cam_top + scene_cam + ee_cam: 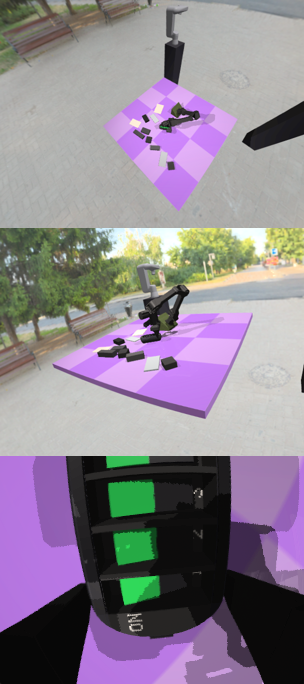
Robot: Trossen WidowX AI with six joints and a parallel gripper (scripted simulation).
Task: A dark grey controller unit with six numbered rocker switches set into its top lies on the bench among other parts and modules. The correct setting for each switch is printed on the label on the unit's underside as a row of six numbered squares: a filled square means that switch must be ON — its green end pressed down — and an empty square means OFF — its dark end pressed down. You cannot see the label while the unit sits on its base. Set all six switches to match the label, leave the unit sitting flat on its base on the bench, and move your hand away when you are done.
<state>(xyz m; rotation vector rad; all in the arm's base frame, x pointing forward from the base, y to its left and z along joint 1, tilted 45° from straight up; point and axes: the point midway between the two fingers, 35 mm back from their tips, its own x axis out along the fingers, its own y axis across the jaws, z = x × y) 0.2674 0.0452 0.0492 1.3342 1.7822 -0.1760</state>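
The dark grey controller unit [164, 127] [147, 338] [176, 620] has its switch side up, near the middle of the purple checkered bench [178, 197] [185, 388]. The wrist view shows the ON mark and switches 1, 2 and 3, with green ends at left and dark ends at right; which ends are pressed down is hard to tell. My gripper [156, 585] is shut on the unit's long sides near the switch 1 end. Whether the base touches the bench is unclear. The underside label is hidden.
Several dark blocks [138, 134] [135, 356] lie left and in front of the unit. A light grey plate [163, 159] [152, 363] lies nearer the front, another [154, 118] near the unit. Cream cards [159, 108] [135, 123] lie beyond. An olive block [176, 110] [165, 322] stands by the arm's base.
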